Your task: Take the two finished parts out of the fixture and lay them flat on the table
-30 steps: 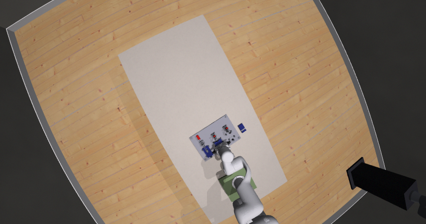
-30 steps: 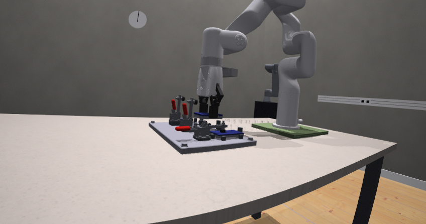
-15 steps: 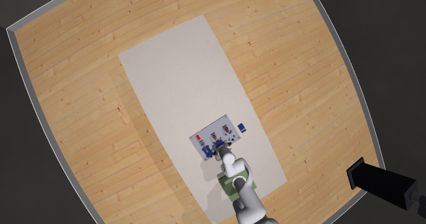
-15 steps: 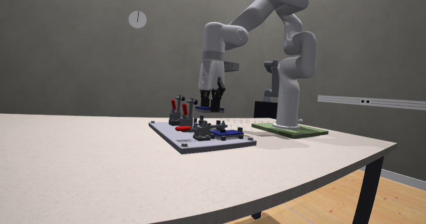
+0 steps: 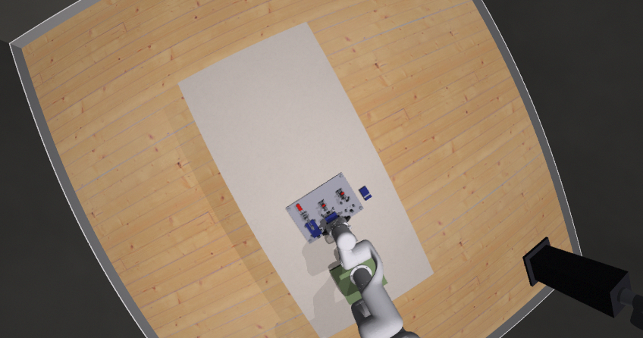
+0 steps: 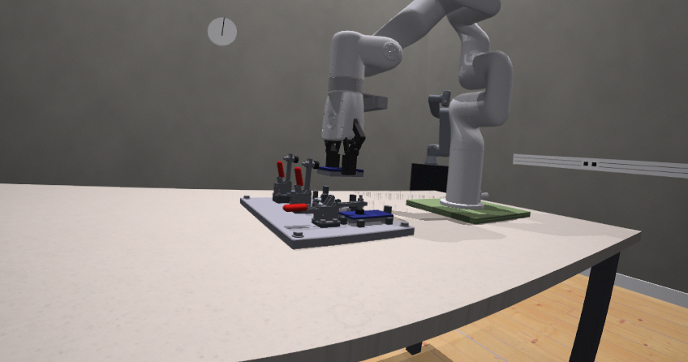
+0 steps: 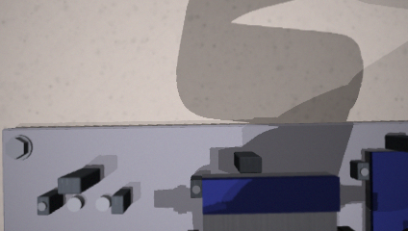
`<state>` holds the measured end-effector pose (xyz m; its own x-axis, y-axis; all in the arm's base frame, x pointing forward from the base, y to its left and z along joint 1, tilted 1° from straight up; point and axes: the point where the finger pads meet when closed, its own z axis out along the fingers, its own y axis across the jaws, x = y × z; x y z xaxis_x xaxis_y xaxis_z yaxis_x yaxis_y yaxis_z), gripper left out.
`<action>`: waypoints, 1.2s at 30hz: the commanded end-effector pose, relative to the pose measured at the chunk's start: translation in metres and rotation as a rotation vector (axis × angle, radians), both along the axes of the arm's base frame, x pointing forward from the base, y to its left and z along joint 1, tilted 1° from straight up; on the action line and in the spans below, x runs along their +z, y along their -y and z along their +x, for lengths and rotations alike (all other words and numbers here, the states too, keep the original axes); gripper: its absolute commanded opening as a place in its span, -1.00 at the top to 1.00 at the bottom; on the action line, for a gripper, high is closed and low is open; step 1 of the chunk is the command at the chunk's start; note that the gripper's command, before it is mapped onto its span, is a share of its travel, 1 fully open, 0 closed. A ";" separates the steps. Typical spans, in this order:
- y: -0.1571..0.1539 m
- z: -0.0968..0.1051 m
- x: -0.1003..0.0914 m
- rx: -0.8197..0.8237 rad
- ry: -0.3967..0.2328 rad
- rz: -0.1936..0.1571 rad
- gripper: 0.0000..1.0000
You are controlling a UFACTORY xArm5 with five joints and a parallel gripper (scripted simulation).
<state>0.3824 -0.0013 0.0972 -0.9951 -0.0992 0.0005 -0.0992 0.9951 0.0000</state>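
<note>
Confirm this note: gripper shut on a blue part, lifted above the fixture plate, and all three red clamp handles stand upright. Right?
Not quite. The gripper does hold the blue part above the fixture plate, but only two red handles stand upright; the nearest handle lies flat, as the exterior view shows.

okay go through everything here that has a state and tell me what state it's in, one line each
Black two-finger gripper: shut on a blue part, raised above the fixture.
Blue flat part in the gripper: lifted, level, off the fixture.
Blue part at the fixture's near end: seated under its clamp.
Blue part beside the fixture: lying on the table.
Two far red-handled toggle clamps: handles upright.
Near red-handled toggle clamp: handle lying flat.
</note>
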 end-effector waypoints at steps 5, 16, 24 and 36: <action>0.000 0.001 0.002 0.000 0.004 0.000 1.00; 0.000 0.001 0.002 0.000 0.004 0.000 1.00; 0.000 0.001 0.002 0.000 0.004 0.000 1.00; -0.008 0.001 0.002 0.000 0.004 0.000 1.00</action>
